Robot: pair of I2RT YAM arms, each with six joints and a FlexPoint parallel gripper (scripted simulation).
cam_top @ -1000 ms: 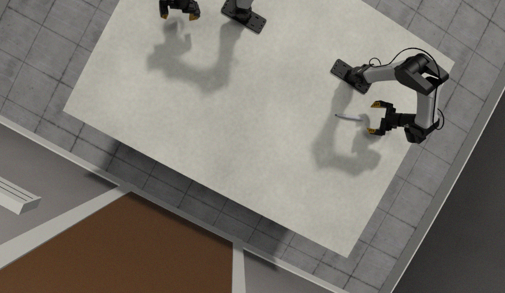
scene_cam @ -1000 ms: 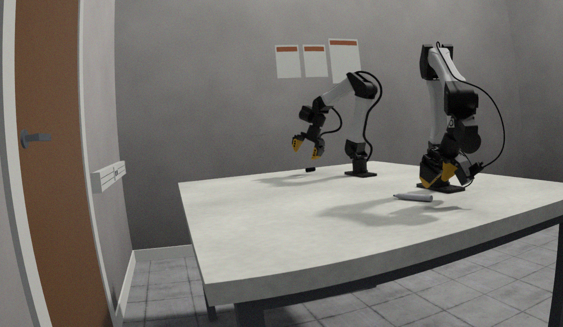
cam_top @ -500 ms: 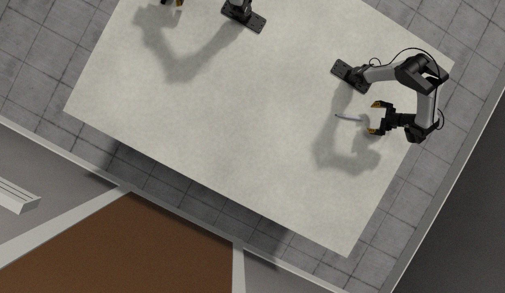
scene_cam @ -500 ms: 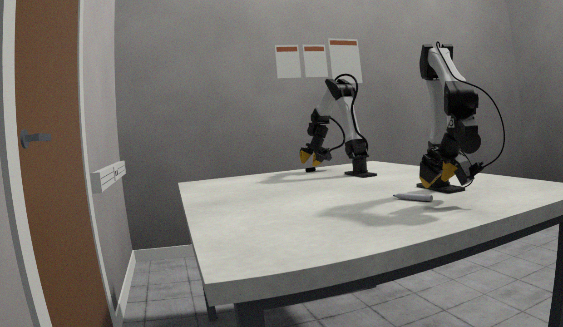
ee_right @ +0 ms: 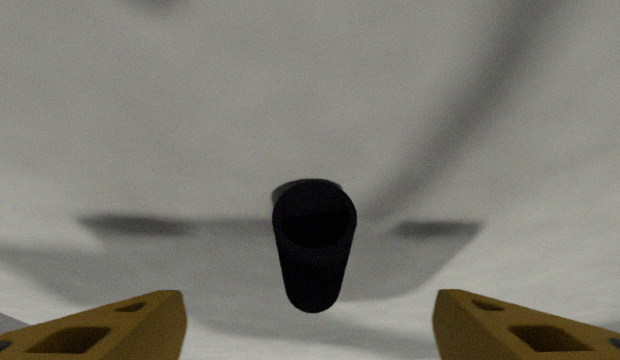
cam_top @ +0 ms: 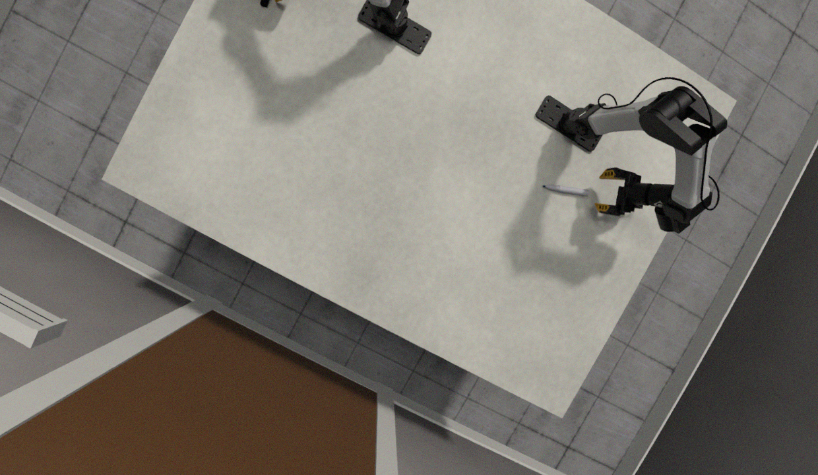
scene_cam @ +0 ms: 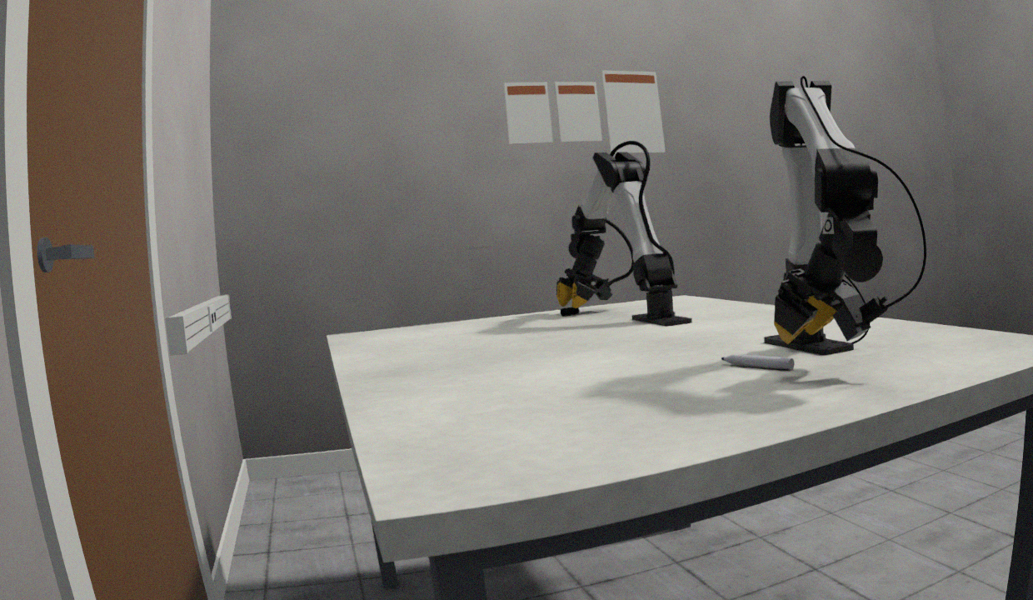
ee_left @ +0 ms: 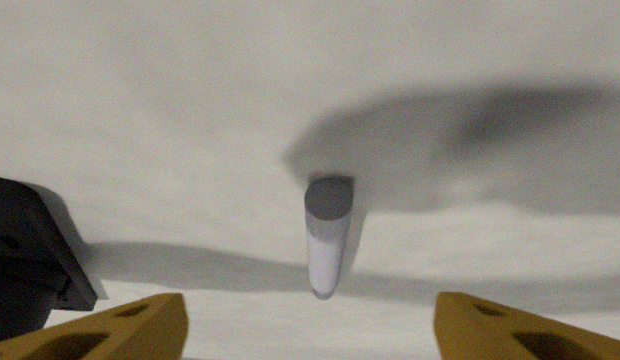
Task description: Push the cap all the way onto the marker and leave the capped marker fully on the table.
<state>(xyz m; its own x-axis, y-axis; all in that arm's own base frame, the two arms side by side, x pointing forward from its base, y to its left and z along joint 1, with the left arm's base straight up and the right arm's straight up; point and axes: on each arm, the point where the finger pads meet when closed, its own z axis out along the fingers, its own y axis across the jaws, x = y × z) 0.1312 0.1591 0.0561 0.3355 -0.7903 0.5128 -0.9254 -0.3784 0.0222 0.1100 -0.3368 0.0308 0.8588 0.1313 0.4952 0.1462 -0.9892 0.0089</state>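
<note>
The white-grey marker [cam_top: 565, 190] [scene_cam: 758, 362] [ee_left: 326, 255] lies uncapped on the table [cam_top: 352, 236] [scene_cam: 505, 440], its dark tip pointing away from my left gripper [cam_top: 604, 190] [scene_cam: 800, 331] [ee_left: 310, 307]. That gripper is open and empty, just beyond the marker's blunt grey end. The black cap [cam_top: 264, 2] [scene_cam: 569, 312] [ee_right: 312, 280] lies on its side near the table's far edge in the exterior view. My right gripper [scene_cam: 571, 302] [ee_right: 309, 305] is open at the cap, with a finger on either side and a gap to each. Its open end shows in the right wrist view. The top view cuts off most of the right gripper.
The left arm's base plate [cam_top: 546, 111] [scene_cam: 835, 345] is close to the marker. The right arm's base plate [cam_top: 420, 39] [scene_cam: 669, 321] stands near the cap. A wide stretch of table separates marker and cap. The left arm reaches out over the table's short edge in the top view.
</note>
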